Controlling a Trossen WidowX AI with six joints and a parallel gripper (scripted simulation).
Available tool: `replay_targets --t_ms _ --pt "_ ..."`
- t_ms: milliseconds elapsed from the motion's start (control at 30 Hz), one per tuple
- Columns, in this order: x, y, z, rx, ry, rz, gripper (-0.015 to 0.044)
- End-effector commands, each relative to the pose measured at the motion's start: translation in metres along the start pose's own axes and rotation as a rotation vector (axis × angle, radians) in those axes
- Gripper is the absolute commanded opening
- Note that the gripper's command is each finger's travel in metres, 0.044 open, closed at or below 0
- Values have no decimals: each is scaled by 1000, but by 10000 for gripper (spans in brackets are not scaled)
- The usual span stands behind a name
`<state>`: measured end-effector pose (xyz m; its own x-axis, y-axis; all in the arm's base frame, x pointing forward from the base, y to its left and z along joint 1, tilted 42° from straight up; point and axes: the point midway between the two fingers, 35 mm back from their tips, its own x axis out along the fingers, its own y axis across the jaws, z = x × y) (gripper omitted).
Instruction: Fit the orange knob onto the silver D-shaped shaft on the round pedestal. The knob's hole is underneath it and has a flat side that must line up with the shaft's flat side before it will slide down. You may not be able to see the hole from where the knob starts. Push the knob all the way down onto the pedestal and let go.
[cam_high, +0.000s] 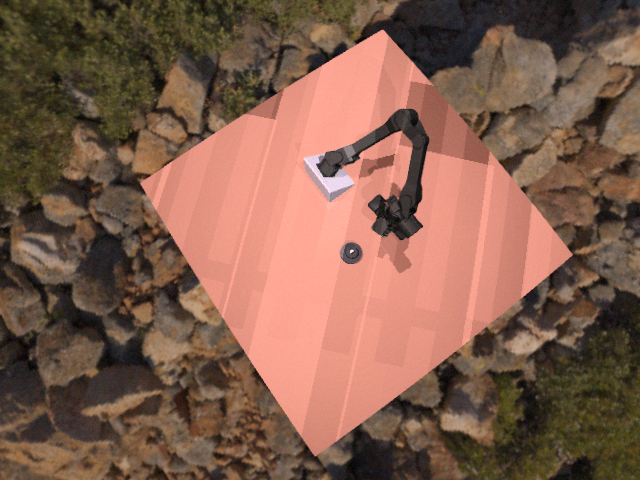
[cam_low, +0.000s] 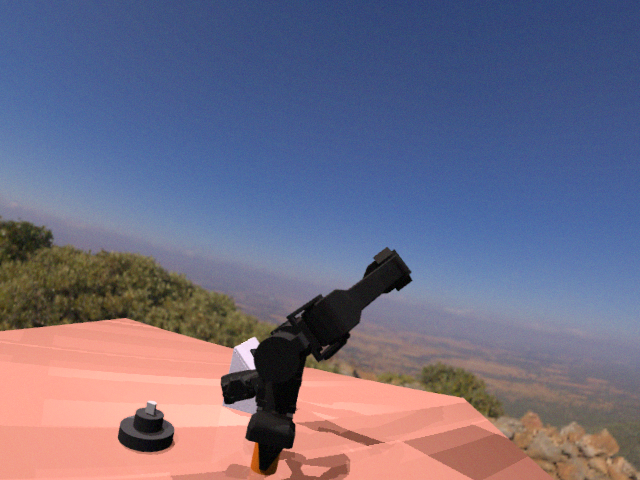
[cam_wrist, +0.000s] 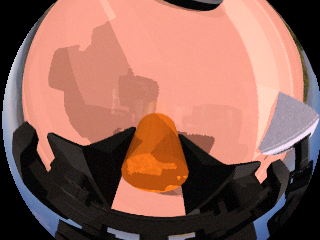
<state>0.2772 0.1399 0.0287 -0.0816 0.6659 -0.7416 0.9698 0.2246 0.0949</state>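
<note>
The orange knob (cam_low: 256, 459) (cam_wrist: 157, 165) stands upright on the table, between my fingers. My gripper (cam_low: 266, 466) (cam_wrist: 156, 135) points down and is shut on the knob, with a finger against each side in the wrist view. The knob is hidden under the gripper in the top view, and its hole is not visible. The round dark pedestal (cam_high: 344, 257) (cam_low: 146, 440) (cam_wrist: 200, 4) stands apart from the gripper, cut off at the top edge of the wrist view. Its silver shaft (cam_high: 352, 251) (cam_low: 150, 407) points straight up and is bare.
A pale block (cam_high: 338, 186) (cam_low: 242, 359) (cam_wrist: 290, 122) stands by the arm's base, at the right in the wrist view. The pink table (cam_high: 289, 310) is crossed by shadows and has rocks beyond its edges. The arm bends high above the table.
</note>
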Motion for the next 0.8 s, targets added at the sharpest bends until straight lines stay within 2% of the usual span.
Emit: replay_targets --t_ms 0,167,200,767 --pt "1 0 -1 5 5 -1 138" --pt "-2 -1 2 -10 -7 2 6" --pt "-3 -1 4 -19 -14 4 0" --pt "-52 6 11 -20 -29 2 0"
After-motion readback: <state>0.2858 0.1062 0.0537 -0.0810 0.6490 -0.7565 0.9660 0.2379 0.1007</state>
